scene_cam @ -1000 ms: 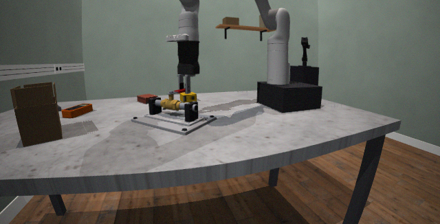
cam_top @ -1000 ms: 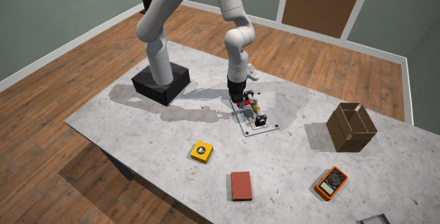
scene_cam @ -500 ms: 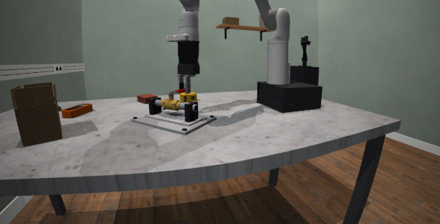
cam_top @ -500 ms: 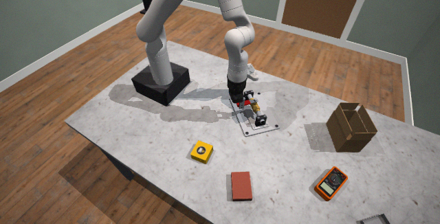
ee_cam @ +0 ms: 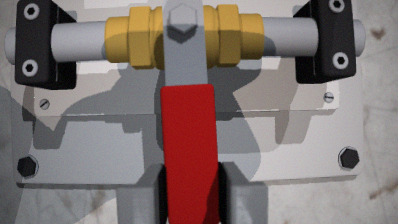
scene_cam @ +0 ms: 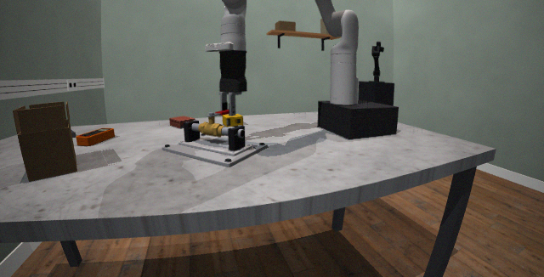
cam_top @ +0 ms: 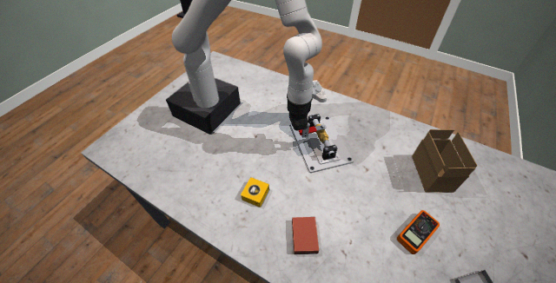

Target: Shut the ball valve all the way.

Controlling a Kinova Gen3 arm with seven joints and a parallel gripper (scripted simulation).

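Wrist view gives you the gripper (ee_cam: 190,192) pinching the flat red handle (ee_cam: 189,145), grey fingers on both sides. Your arm drops straight down near the bench's middle. The handle runs square across the brass ball valve (ee_cam: 182,35) and its steel pipe, clamped on a bolted plate (ee_cam: 90,145).

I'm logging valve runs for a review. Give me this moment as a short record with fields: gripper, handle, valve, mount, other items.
gripper: gripper shut on the red handle, near its free end
handle: stands square across the pipe
valve: brass body, hex bolt on top
mount: two black clamps on a grey plate
other items: cardboard box, multimeter, red block, yellow block
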